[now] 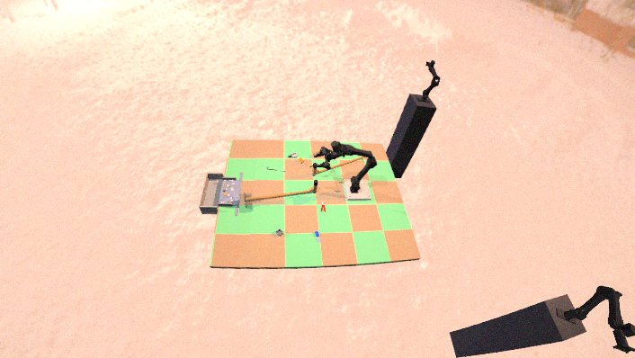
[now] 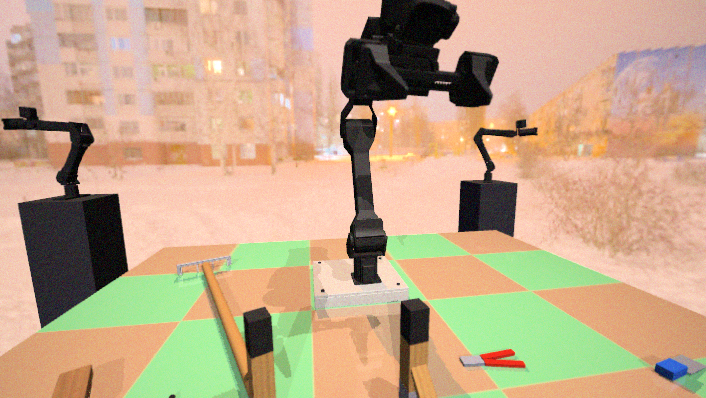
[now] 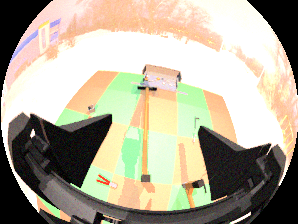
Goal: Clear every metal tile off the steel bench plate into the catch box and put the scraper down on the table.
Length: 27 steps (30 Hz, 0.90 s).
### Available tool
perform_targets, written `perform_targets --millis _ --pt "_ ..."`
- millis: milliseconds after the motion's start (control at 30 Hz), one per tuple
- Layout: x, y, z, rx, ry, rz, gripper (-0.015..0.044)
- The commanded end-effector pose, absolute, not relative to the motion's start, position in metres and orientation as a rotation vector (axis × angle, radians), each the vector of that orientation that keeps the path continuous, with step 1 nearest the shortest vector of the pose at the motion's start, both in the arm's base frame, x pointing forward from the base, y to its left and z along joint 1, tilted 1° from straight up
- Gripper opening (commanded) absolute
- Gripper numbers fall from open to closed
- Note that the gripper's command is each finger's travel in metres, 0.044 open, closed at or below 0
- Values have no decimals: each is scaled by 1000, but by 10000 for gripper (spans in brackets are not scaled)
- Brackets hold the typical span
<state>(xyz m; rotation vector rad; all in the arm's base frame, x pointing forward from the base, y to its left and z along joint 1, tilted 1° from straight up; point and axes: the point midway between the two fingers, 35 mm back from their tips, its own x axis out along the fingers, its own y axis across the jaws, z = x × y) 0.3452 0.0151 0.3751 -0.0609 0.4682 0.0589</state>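
Wrist view shows the claw (image 3: 148, 163) spread wide and holding nothing, raised above the table. Ahead and below it lies the long scraper (image 1: 279, 194), its wooden shaft running away toward the steel bench plate (image 1: 227, 191) and catch box (image 1: 208, 193). Stiff, slender and probably end-heavy at the blade, it should be gripped on the dark block handle (image 1: 316, 183) nearest the claw; small pale tiles (image 1: 230, 189) look light and slippery.

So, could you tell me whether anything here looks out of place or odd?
Yes: the tiles lie on the plate, not in the box, while the scraper lies on the table and the open gripper hangs above, holding nothing. A second long tool lies nearby.
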Motion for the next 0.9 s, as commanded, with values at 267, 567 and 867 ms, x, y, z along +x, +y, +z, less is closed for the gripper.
perform_targets --millis 267,567,867 --pt "311 10 389 -42 364 37 440" --pt "288 7 394 -32 293 27 440" --pt "265 5 397 -21 222 18 440"
